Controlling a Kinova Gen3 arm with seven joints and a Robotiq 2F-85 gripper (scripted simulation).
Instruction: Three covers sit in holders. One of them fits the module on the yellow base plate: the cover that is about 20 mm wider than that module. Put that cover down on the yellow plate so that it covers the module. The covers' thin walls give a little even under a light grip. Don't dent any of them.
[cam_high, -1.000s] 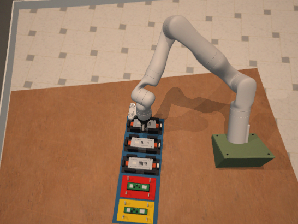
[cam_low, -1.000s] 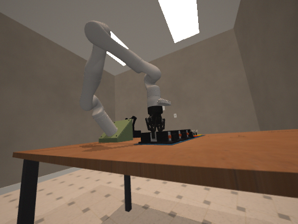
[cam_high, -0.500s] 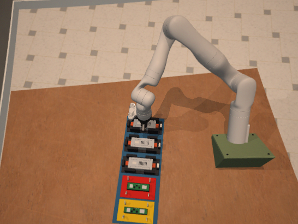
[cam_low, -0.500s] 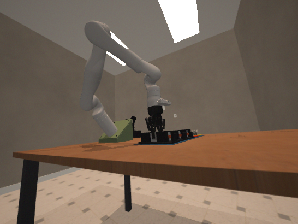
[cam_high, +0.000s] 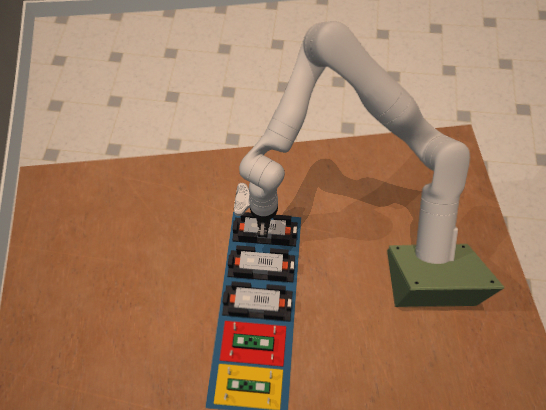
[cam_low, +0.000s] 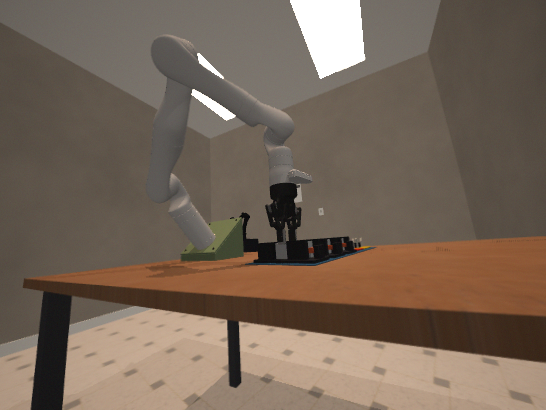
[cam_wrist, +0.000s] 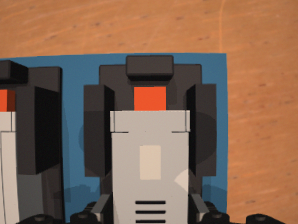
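Three grey covers sit in black holders on a blue strip. My gripper (cam_high: 263, 228) is down over the far holder and is shut on the far cover (cam_high: 270, 228), which rests in its holder. In the wrist view this cover (cam_wrist: 150, 165) fills the lower middle, with an orange block (cam_wrist: 150, 98) and the holder's black end (cam_wrist: 150, 67) beyond it. My fingertips show only at the bottom edge. The middle cover (cam_high: 261, 261) and the near cover (cam_high: 258, 298) lie in their holders. The yellow plate (cam_high: 248, 386) carries a green module (cam_high: 248, 385) at the strip's near end.
A red plate (cam_high: 253, 343) with its own green module lies between the near holder and the yellow plate. Small upright pins stand at the corners of both plates. The arm's green base (cam_high: 442, 276) stands to the right. In the side view my gripper (cam_low: 285, 235) stands upright over the holders.
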